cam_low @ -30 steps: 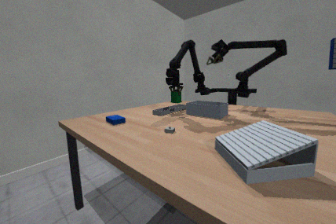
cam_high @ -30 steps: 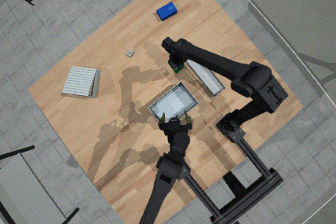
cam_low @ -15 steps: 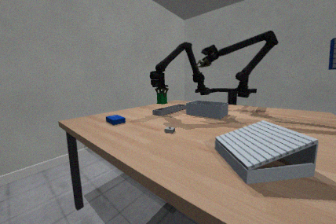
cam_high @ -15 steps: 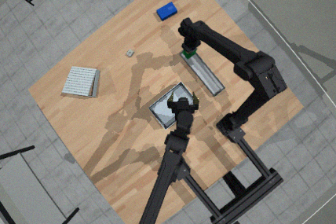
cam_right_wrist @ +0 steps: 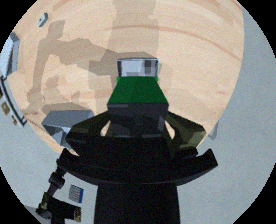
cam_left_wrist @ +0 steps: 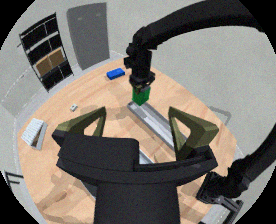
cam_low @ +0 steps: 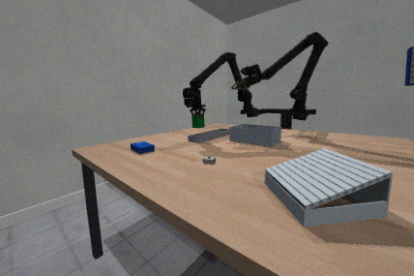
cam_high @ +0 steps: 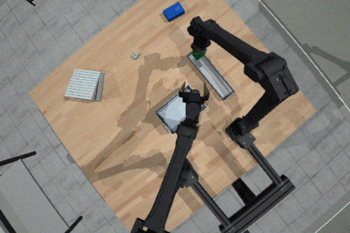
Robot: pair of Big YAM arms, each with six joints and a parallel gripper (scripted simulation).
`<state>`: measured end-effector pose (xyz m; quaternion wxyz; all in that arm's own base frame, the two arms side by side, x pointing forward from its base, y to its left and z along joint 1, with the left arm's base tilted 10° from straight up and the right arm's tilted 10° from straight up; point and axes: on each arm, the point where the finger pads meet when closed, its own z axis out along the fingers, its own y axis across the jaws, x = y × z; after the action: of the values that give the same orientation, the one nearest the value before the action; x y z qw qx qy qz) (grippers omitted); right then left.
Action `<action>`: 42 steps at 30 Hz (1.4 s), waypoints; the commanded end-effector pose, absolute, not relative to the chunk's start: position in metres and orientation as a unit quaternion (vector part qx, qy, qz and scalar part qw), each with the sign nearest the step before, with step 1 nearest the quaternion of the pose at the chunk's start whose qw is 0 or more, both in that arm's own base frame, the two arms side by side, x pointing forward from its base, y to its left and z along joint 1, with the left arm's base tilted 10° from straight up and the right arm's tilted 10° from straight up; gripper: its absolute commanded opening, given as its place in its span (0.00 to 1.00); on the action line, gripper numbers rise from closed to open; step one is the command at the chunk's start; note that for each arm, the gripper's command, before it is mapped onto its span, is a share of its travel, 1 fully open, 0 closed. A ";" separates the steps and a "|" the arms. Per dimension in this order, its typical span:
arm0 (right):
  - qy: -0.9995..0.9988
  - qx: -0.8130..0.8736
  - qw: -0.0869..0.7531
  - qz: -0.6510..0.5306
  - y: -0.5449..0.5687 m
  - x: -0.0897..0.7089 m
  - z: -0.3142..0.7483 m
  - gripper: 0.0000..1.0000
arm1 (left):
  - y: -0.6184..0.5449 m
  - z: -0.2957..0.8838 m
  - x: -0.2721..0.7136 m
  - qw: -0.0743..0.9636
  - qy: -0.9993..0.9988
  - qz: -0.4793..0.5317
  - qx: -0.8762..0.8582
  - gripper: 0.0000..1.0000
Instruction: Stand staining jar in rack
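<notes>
A green staining jar [cam_high: 199, 55] [cam_low: 198, 121] [cam_left_wrist: 141, 96] [cam_right_wrist: 138, 91] hangs upright in my right gripper [cam_low: 197, 111] [cam_left_wrist: 141, 91] [cam_right_wrist: 137, 109], which is shut on its upper part. The jar is over or just above one end of the long, narrow grey jar rack [cam_high: 213, 78] [cam_low: 208, 136] [cam_left_wrist: 157, 125] [cam_right_wrist: 137, 64]; the exact gap is unclear. A dark grey part shows between the right fingers above the green. My left gripper [cam_high: 195, 86] [cam_low: 236, 85] [cam_left_wrist: 137, 109] is open and empty, high near the tote. I cannot make out the slide holder or slides.
The grey tote [cam_high: 172, 111] [cam_low: 254, 135] [cam_right_wrist: 71, 119] stands beside the rack. A slatted sloping rack [cam_high: 83, 84] [cam_low: 329, 177] [cam_left_wrist: 34, 131], a blue box [cam_high: 174, 11] [cam_low: 142, 147] [cam_left_wrist: 116, 74] and a small grey piece [cam_high: 135, 55] [cam_low: 209, 160] [cam_left_wrist: 73, 107] lie apart on the table.
</notes>
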<state>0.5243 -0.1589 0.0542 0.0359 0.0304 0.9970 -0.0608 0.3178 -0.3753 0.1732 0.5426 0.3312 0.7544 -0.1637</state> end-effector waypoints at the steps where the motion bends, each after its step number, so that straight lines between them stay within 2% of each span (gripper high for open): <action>1: 0.996 0.012 0.064 -0.067 -0.151 0.566 0.088 0.57 | -0.394 0.161 0.343 0.591 0.709 -0.176 0.343 1.00; 8: 0.995 0.014 0.071 -0.069 -0.154 0.567 0.097 0.57 | -0.396 0.134 0.347 0.607 0.688 -0.182 0.354 1.00; 22: 0.996 0.011 0.060 -0.071 -0.173 0.555 0.023 0.57 | -0.400 0.135 0.353 0.617 0.678 -0.187 0.353 1.00; 42: 0.994 0.013 0.083 -0.076 -0.170 0.569 0.041 0.57 | -0.404 0.141 0.347 0.617 0.677 -0.193 0.352 1.00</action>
<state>0.5521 -0.1674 0.0179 0.0517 0.0180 0.9963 -0.0660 0.3419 -0.3990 0.1306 0.6063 0.3559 0.6853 -0.1900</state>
